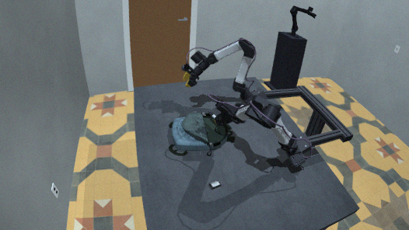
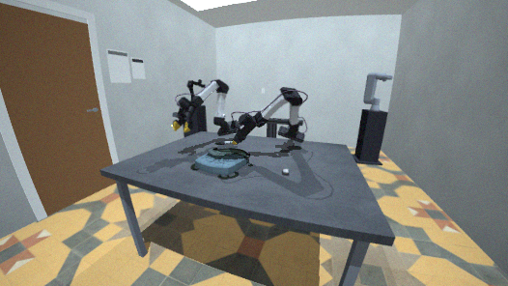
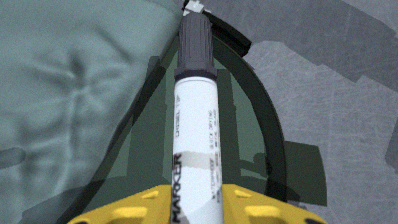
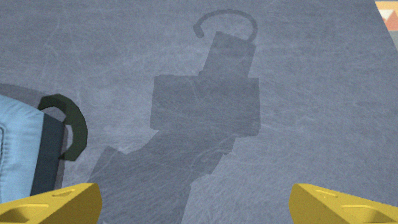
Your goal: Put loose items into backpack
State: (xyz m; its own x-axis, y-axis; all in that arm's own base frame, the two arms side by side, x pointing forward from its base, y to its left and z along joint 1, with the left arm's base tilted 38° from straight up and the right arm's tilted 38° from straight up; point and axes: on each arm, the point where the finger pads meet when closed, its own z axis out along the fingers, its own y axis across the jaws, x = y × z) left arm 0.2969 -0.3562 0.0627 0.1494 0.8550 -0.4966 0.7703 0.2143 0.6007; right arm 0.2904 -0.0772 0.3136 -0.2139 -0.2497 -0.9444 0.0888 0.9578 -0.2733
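Open tabletop (image 1: 167,206) (image 2: 290,203) (image 3: 340,95) (image 4: 310,100) surrounds the small block (image 1: 214,184) (image 2: 286,171).

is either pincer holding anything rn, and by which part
The left pincer holds the marker by its white barrel, toward the end away from the dark cap. The right pincer is open and holds nothing.

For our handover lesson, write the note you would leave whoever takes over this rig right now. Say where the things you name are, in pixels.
Left pincer (image 2: 235,143) (image 3: 196,200): shut on the marker (image 3: 196,125), above the backpack's opening.
Right pincer (image 1: 187,79) (image 2: 181,128) (image 4: 195,202): open, raised off the table.
Backpack (image 1: 186,136) (image 2: 219,163) (image 3: 73,101) (image 4: 20,145): flap folded back.
Left to do: release the marker inside; pack the small block (image 1: 214,184) (image 2: 285,171) from the table.
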